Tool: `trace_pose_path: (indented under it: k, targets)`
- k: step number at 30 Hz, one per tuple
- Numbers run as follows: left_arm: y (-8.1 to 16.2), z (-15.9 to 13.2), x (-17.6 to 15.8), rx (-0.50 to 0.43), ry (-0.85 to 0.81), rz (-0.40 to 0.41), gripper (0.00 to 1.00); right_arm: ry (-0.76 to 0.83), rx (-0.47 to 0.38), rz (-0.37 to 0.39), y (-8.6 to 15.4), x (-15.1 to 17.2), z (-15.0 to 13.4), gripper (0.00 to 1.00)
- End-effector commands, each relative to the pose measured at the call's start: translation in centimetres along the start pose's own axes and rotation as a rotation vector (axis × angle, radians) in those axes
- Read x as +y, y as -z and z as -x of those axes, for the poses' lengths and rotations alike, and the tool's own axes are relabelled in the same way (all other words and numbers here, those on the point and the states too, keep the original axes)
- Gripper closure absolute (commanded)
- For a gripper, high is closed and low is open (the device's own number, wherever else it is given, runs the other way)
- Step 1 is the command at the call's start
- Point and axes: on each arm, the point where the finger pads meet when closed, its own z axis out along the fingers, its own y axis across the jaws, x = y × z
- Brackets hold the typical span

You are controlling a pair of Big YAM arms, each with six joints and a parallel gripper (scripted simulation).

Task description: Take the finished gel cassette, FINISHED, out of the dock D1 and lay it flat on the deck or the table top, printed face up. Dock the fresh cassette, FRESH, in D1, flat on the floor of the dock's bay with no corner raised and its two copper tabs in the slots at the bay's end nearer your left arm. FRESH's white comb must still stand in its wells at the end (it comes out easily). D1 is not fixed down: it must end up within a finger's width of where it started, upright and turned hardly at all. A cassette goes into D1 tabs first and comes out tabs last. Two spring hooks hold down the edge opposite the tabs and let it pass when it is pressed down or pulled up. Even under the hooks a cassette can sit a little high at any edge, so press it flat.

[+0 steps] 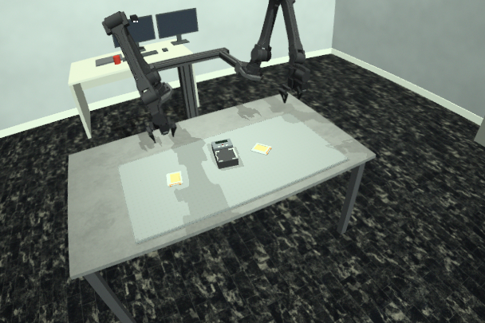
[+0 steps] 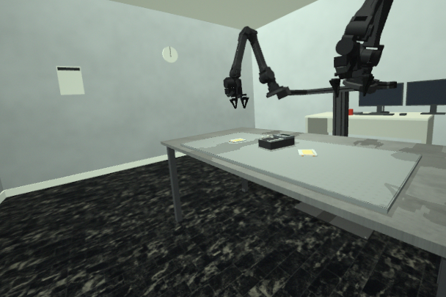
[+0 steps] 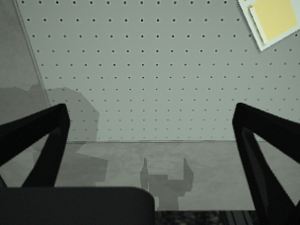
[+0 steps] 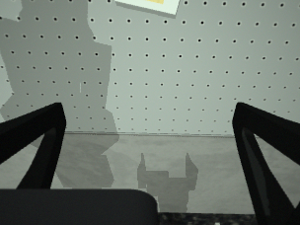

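Both our black left gripper [image 1: 292, 99] [image 2: 351, 94] [image 3: 151, 112] and right gripper [image 1: 163, 139] [image 2: 240, 108] [image 4: 149, 112] hang wide open, empty, likely sparing the unfixed boxy black dock [image 1: 227, 163] [image 2: 276, 142].

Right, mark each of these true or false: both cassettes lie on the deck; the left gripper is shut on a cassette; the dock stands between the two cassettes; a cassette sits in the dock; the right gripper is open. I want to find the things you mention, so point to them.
1. Both cassettes, one on the left arm's side [image 1: 262, 148] [image 2: 307, 152] [image 3: 277, 20] and one on the right arm's [image 1: 175, 178] [image 2: 237, 140] [image 4: 155, 4], lie on the deck [image 1: 287, 175] [image 2: 330, 175] [image 3: 148, 74] [image 4: 173, 89]. True.
2. The left gripper [image 1: 292, 96] [image 2: 351, 94] [image 3: 151, 112] is shut on a cassette. False: it is open, holding nothing.
3. The dock [image 1: 228, 162] [image 2: 276, 141] stands between the two cassettes. True.
4. A cassette sits in the dock. False: its bay is empty.
5. The right gripper [image 1: 163, 139] [image 2: 240, 108] [image 4: 149, 112] is open. True.
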Motion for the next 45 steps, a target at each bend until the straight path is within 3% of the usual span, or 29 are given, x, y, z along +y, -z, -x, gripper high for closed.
trace_pose_path:
  k: [1, 5, 24, 31, 45]
  targets:
    - [0.8, 1.2, 0.4, -0.022, -0.001, 0.000, 0.00, -0.008, -0.037, -0.004, 2.7, -0.1, 2.0, 0.02]
    - [0.8, 1.2, 0.4, -0.022, -0.001, 0.000, 0.00, -0.008, -0.037, -0.004, 4.6, -0.2, 2.2, 0.02]
    - [0.8, 1.2, 0.4, -0.022, -0.001, 0.000, 0.00, -0.008, -0.037, -0.004, 4.6, -0.2, 2.2, 0.00]
    - [-0.8, 1.6, -1.5, -0.006, 0.157, 0.001, 0.02, -0.008, -0.037, -0.004, 4.6, -0.2, 2.2, 0.00]
    - [-5.2, 2.6, -6.2, -0.007, 0.260, 0.002, 0.02, -0.008, -0.037, -0.004, 4.6, -0.2, 2.2, 0.00]
